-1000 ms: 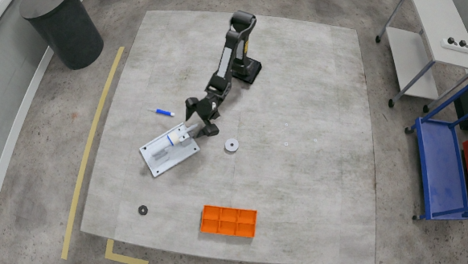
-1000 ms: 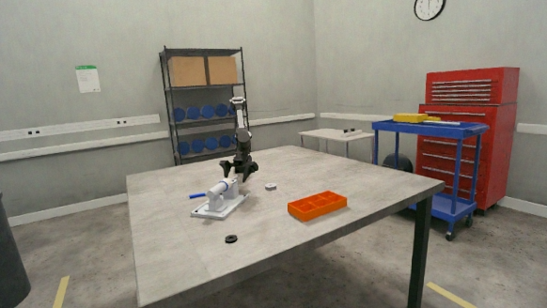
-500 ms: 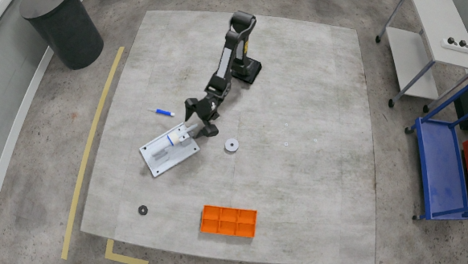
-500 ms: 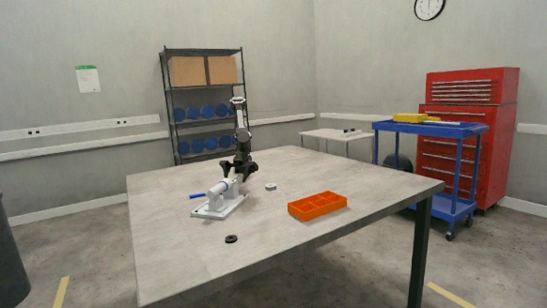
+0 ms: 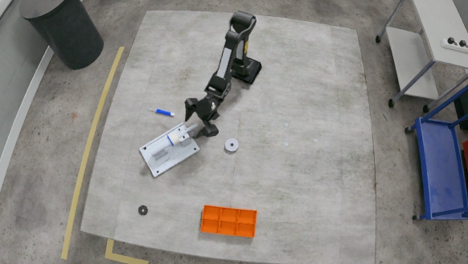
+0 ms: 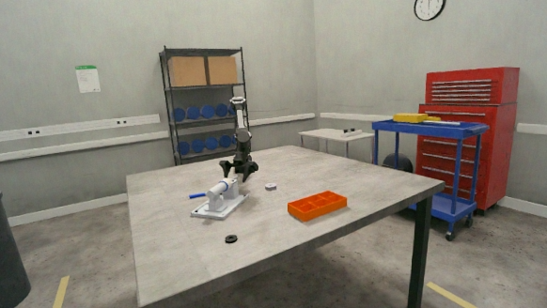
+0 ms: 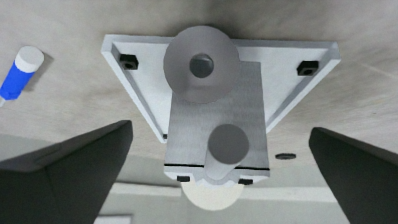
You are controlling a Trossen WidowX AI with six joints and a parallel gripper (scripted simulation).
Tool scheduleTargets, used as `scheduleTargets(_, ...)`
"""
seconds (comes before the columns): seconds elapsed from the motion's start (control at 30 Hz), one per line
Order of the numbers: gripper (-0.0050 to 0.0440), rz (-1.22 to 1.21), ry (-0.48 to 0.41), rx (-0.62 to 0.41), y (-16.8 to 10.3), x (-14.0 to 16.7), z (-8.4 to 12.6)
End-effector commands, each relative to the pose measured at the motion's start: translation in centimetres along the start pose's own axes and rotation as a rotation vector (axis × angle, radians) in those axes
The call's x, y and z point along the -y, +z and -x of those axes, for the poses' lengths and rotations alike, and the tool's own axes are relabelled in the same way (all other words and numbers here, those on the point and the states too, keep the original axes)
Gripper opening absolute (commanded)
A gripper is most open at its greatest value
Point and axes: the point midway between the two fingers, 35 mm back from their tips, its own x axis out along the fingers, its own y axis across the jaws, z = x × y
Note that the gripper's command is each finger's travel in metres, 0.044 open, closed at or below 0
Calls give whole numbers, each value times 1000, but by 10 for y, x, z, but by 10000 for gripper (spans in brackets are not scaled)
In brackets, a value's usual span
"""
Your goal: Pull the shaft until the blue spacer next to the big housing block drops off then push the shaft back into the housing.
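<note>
A light grey base plate (image 5: 170, 150) carries two blocks with a grey shaft (image 5: 189, 129) through them. A cream spacer (image 5: 176, 136) and a blue spacer (image 5: 170, 140) sit on the shaft between the blocks. In the wrist view I look along the shaft: its round end (image 7: 228, 142) sticks out of the near block (image 7: 218, 127), and the round housing with a hole (image 7: 202, 64) lies beyond. My gripper (image 5: 199, 121) is open and empty. Its two fingers stand wide on either side of the shaft's end without touching it, as the wrist view (image 7: 210, 170) shows.
A blue and white marker (image 5: 166, 113) lies to the left of the gripper. A grey disc (image 5: 230, 143) lies to the right of the plate. A black ring (image 5: 141, 208) and an orange compartment tray (image 5: 228, 220) lie near the table's front.
</note>
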Motion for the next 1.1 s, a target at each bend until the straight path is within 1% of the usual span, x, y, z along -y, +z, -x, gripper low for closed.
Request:
scheduleTargets(0.0,440,-10,-6,-26,-10,1,2)
scheduleTargets(0.37,440,-10,-6,-26,-10,1,2)
scheduleTargets(0.8,440,-8,-7,-28,-13,2,-15)
scheduleTargets(1.07,440,-11,-9,-34,-14,3,-16)
